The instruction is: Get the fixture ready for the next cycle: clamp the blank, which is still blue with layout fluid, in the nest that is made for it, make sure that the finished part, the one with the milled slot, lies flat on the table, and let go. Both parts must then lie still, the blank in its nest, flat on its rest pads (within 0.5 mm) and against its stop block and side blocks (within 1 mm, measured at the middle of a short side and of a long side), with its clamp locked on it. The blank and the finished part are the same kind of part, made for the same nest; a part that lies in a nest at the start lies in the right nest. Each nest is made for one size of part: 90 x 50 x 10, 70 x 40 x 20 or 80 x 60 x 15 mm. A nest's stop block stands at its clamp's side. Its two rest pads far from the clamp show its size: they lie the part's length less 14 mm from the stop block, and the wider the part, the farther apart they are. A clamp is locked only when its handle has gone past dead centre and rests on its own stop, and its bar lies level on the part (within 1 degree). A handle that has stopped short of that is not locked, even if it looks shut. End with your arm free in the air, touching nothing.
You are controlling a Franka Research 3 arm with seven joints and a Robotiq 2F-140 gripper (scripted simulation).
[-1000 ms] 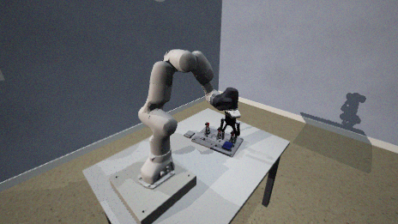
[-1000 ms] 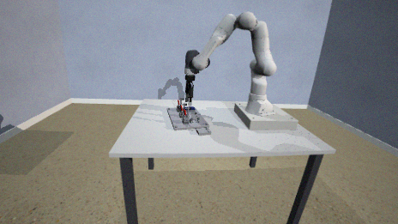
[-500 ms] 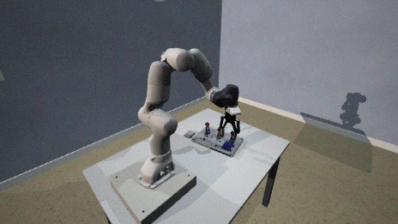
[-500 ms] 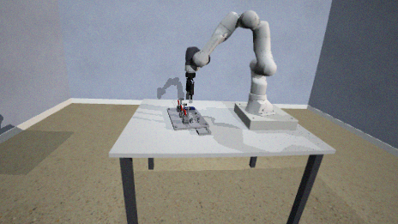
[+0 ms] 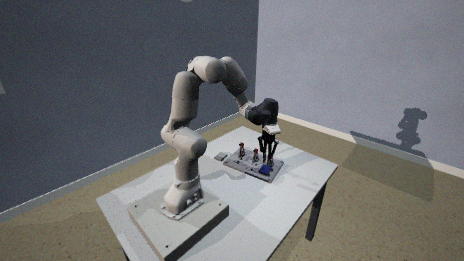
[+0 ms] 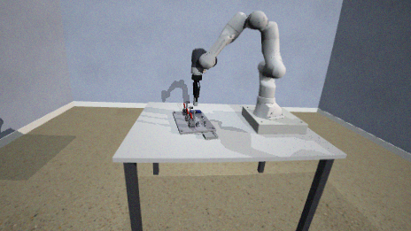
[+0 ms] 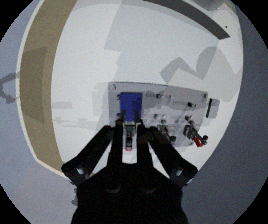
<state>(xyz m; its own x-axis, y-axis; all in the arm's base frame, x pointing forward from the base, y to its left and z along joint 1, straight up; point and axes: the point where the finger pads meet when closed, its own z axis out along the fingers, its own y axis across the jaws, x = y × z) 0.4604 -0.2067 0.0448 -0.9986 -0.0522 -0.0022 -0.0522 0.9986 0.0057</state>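
Observation:
The blue blank [image 5: 265,169] [image 6: 198,111] [image 7: 131,104] lies in the end nest of the grey fixture plate [image 6: 178,123] [image 7: 150,88]. Its exact seating cannot be judged. The blank's clamp [image 7: 129,132] stands at its short side, its red-tipped handle pointing away from the blank; whether it is locked cannot be told. My gripper [image 5: 268,162] [image 6: 195,104] [image 7: 130,115] points down over the clamp-side end of the blank. Its fingertips are close together with a narrow gap, and nothing is plainly held between them. The grey finished part [image 5: 220,156] [image 6: 210,135] [image 7: 213,108], with a dark slot, lies flat on the table beside the plate.
Two other clamps with red-tipped handles stand on the plate: the middle clamp [image 5: 255,155] [image 7: 166,134] close beside my right finger in the wrist view, and the far clamp [image 5: 242,150] [image 7: 191,132]. The robot's base block [image 5: 210,221] [image 6: 283,127] stands on the same table.

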